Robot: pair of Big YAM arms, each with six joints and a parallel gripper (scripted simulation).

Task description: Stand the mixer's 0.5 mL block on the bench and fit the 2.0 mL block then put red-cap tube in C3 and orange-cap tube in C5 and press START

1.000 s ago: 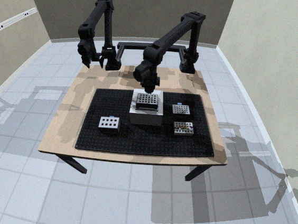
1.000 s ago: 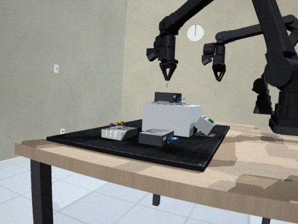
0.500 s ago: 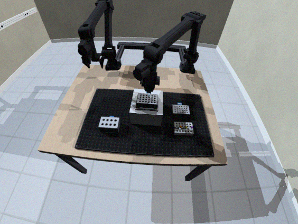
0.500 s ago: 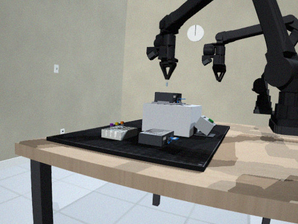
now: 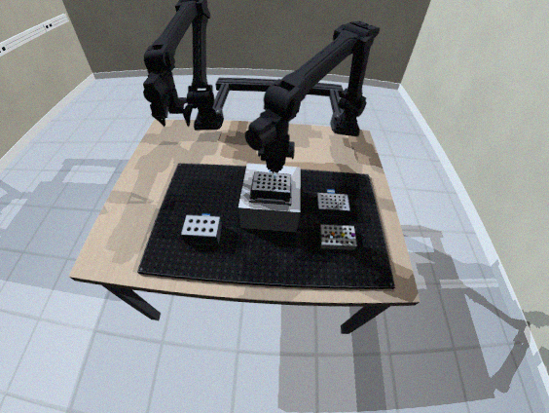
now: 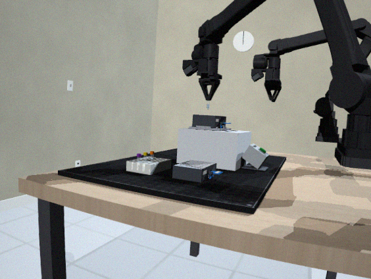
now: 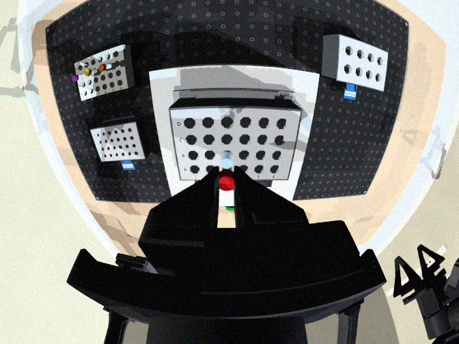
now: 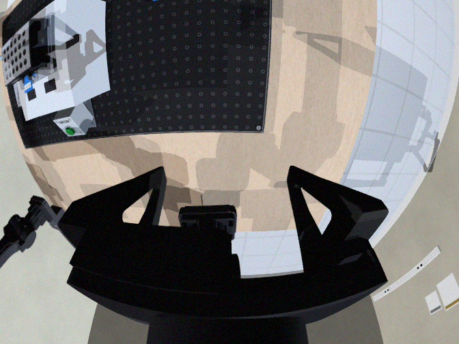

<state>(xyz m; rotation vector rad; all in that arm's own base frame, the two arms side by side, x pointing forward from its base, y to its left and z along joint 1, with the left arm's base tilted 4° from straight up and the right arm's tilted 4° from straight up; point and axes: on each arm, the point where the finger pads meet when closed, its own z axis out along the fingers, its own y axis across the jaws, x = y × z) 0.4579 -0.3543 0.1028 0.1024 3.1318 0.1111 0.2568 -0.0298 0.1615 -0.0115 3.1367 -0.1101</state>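
Top view: L gripper [image 5: 275, 168] [image 6: 208, 99] [image 7: 227, 173] over the mixer [image 5: 270, 218] [image 6: 210, 148] [image 7: 159, 96] [image 8: 89, 63] w/ the 24-bore block [image 5: 271, 185] [image 6: 208, 121] [image 7: 235, 144] [image 8: 16, 55] on it. Exterior: clear tube [image 6: 208, 105] [image 7: 227, 160] hangs upright from L fingertips, above & apart from block. L wrist: L gripper pinching tube by its red cap [image 7: 227, 181] (orange-cap tube [image 7: 102, 67] [image 5: 333, 234] [image 6: 152, 153] sits in rack [image 7: 123, 87] [image 5: 338, 244] [image 6: 138, 167]). R wrist: R gripper [image 8: 227, 170] [image 5: 175, 122] [image 6: 273, 100] spread wide, nothing between, off to mixer's side.

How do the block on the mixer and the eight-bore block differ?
The block on the mixer has 24 bores; the eight-bore block has eight. The first sits raised on the mixer; the second stands on the black mat. Both carry blue levers.
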